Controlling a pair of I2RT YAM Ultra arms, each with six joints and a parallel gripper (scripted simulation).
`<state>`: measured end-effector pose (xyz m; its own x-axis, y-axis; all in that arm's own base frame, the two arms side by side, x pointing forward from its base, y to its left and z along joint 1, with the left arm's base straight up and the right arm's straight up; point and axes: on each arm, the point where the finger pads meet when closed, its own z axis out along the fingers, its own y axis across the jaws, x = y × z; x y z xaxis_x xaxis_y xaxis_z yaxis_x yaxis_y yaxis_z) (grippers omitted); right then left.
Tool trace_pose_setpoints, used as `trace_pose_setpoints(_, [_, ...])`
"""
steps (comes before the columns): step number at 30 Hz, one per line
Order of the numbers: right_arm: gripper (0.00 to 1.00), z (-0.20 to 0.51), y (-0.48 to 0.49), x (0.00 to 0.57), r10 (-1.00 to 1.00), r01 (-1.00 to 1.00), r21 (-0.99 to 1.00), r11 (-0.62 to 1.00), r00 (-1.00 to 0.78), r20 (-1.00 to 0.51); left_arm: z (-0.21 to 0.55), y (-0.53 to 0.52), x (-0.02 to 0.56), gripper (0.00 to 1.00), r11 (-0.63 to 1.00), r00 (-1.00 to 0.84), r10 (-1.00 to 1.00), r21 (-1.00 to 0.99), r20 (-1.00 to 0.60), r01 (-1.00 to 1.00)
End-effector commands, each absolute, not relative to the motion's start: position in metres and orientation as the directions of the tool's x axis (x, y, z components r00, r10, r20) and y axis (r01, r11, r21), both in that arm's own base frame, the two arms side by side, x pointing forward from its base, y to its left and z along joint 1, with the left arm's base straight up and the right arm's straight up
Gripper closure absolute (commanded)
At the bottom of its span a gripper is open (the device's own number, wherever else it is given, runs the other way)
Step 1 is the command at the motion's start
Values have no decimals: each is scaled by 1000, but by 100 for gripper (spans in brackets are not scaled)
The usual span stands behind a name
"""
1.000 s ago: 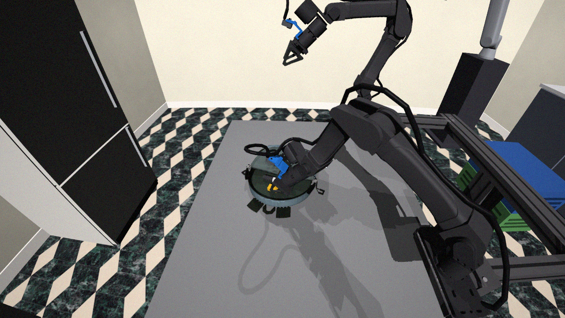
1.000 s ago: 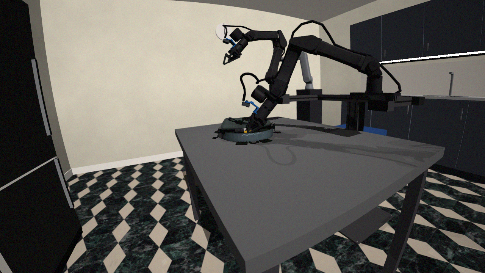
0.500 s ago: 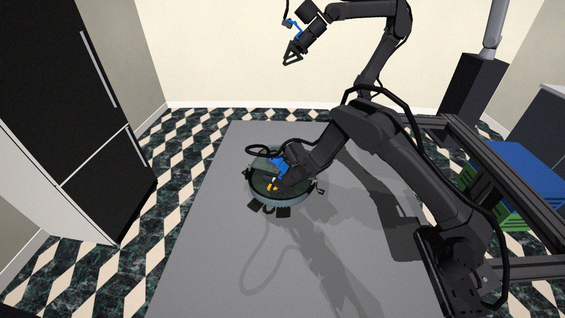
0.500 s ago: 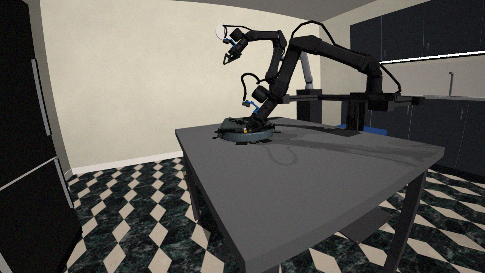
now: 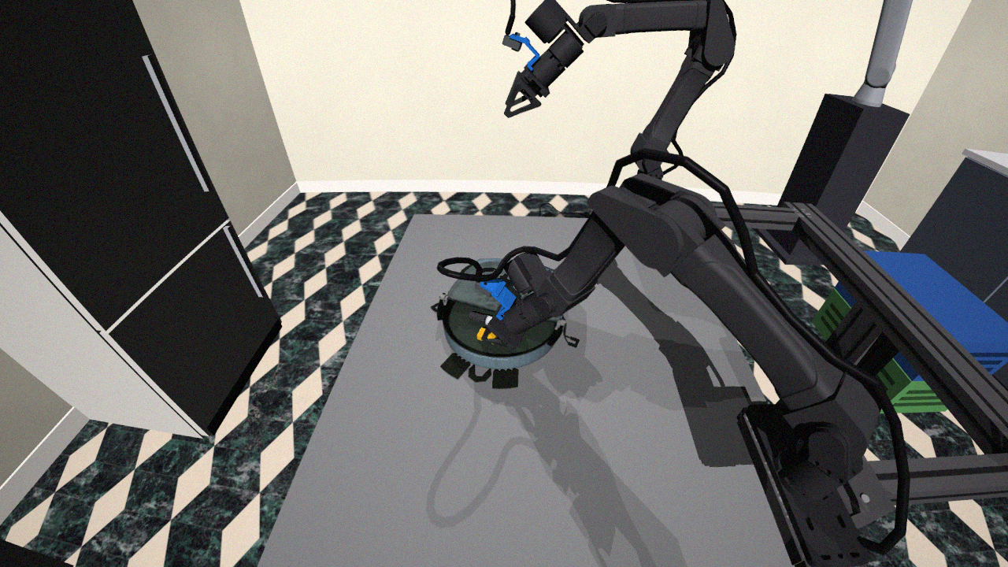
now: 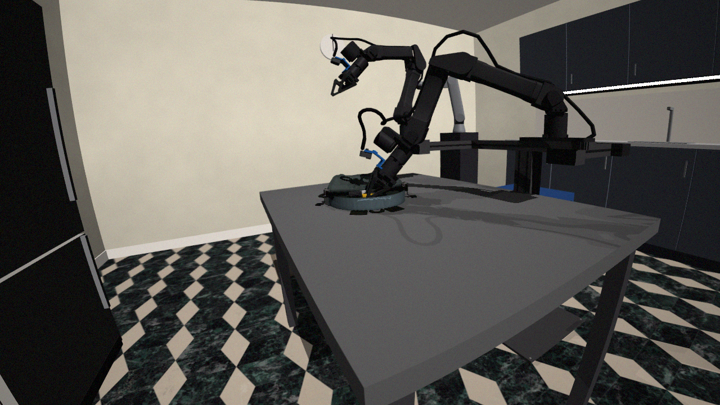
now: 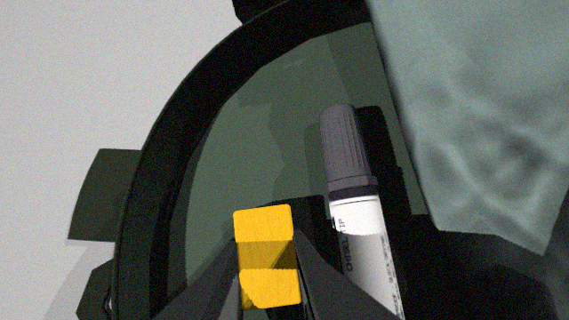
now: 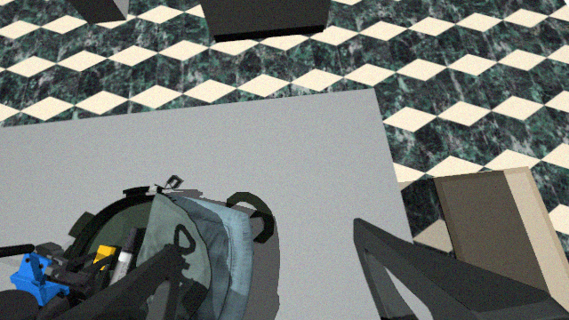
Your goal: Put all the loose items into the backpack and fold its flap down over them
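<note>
The grey-blue backpack [image 5: 509, 359] [image 6: 362, 202] [image 8: 241, 258] lies open on the table. Its grey-green flap [image 7: 475, 89] [image 8: 156, 236] is folded back. A marker [image 7: 348, 156] [image 8: 121, 267] with grey cap and white barrel lies inside, beside the flap's fold. My left gripper [image 7: 267, 244] reaches inside the rim, shut on a yellow block [image 7: 263, 223] [image 5: 482, 334] [image 8: 105, 254], left of the marker in the left wrist view. Whether the block touches the backpack's floor is hidden. My right gripper [image 5: 513, 113] [image 6: 336, 94] [image 8: 267, 242] is open and empty, high above the table's far side.
Dark straps and buckles [image 5: 504, 378] [image 7: 104, 196] stick out around the backpack onto the grey table [image 5: 394, 451] [image 6: 453, 292]. A strap loop [image 8: 267, 222] lies beyond the flap side. The left forearm [image 5: 584, 268] [image 6: 425, 111] leans over the backpack.
</note>
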<state>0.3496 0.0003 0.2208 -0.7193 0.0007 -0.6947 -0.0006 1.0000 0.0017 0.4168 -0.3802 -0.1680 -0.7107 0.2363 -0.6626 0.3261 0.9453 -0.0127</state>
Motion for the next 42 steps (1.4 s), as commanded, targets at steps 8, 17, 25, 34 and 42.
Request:
trace_pose_setpoints(8, [10,227,0,351,0,0,0,1000,-707,-707,-168,-381,409,82,942,-711,245,-11,-660,334])
trace_pose_setpoints(17, [10,227,0,351,0,0,0,1000,-707,-707,-159,-382,414,68,945,-704,230,-20,-672,328])
trace_pose_setpoints(25, [10,227,0,351,0,0,0,1000,-707,-707,-163,-381,416,61,945,-705,230,-18,-670,326])
trace_pose_setpoints(34, [10,227,0,351,0,0,0,1000,-707,-707,-146,-378,411,61,945,-712,239,-11,-660,328])
trace_pose_setpoints(42, [10,227,0,351,0,0,0,1000,-707,-707,-136,-378,411,61,945,-712,239,-11,-660,328])
